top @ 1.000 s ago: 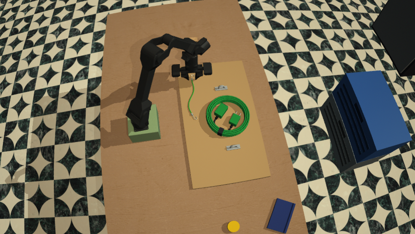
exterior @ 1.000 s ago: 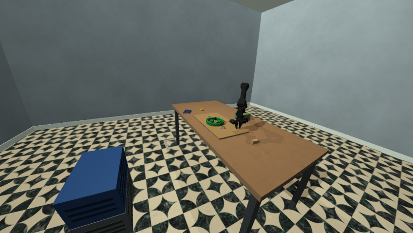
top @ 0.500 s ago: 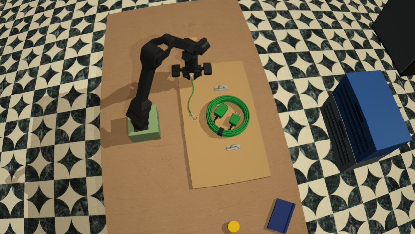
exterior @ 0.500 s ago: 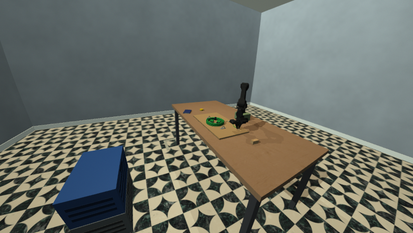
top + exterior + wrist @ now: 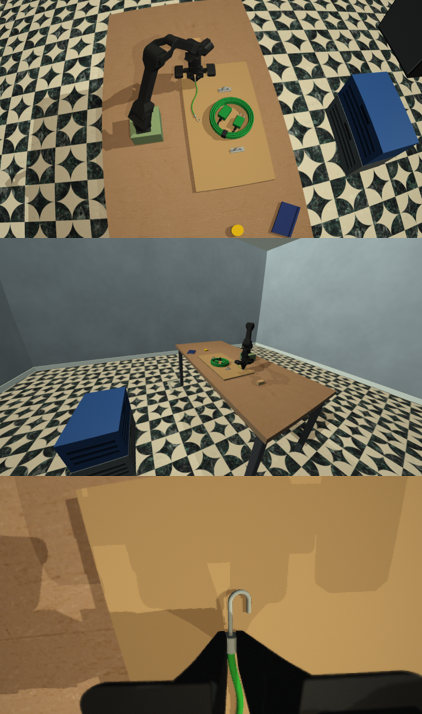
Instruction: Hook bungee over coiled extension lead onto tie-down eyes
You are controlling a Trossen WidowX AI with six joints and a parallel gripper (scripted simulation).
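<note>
A green bungee (image 5: 193, 98) lies on the tan board (image 5: 227, 124), left of the coiled green extension lead (image 5: 232, 117). My gripper (image 5: 194, 77) is at the board's far left corner and is shut on the bungee just behind its metal hook. In the wrist view the fingers pinch the cord and the grey hook (image 5: 238, 608) sticks out past them. The bungee's other hook (image 5: 195, 116) rests on the board. One tie-down eye (image 5: 224, 88) sits beyond the lead and the other tie-down eye (image 5: 237, 150) sits in front of it. The lead lies flat.
The arm's green base block (image 5: 147, 127) stands left of the board. A blue notebook (image 5: 285, 218) and a yellow disc (image 5: 237, 229) lie near the table's front edge. A small wooden block (image 5: 260, 382) lies on the table. A blue cabinet (image 5: 372, 118) stands on the floor.
</note>
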